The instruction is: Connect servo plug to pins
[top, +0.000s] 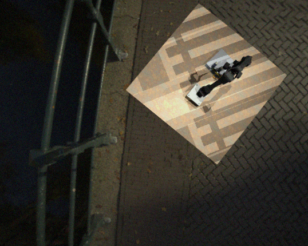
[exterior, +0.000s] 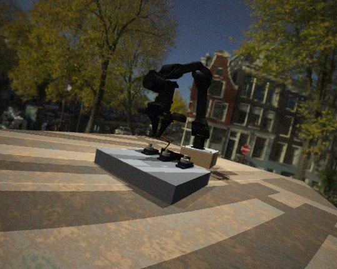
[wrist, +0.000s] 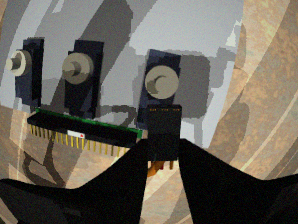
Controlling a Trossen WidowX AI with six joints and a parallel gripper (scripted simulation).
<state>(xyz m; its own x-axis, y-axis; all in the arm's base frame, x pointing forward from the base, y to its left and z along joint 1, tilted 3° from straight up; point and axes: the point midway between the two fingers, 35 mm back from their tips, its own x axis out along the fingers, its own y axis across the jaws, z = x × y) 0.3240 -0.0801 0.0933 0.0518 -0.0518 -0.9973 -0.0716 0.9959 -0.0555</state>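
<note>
In the wrist view my gripper [wrist: 162, 145] [exterior: 157, 136] is shut on the black plug [wrist: 164, 124], held above the grey block. Three small square marks show along the plug's far edge; orange and darker wires leave its near end. The orange lead [exterior: 167, 143] hangs below the fingers in the exterior view. The black pin strip [wrist: 100, 131] lies left of the plug, with metal pins [wrist: 92, 146] pointing toward the bottom of the view. A white band [wrist: 73, 133] with a red dot [wrist: 81, 135] at its right end marks some pins. In the top view the arm hides the fingertips.
Three dark servos with round pale horns, left [wrist: 34, 75], middle [wrist: 90, 95] and right [wrist: 161, 82] [exterior: 150, 151], stand on the grey block [wrist: 220, 60] [exterior: 136, 175] [top: 221, 55], beyond the strip. The arm's base box [top: 194, 98] [exterior: 196, 156] stands nearby.
</note>
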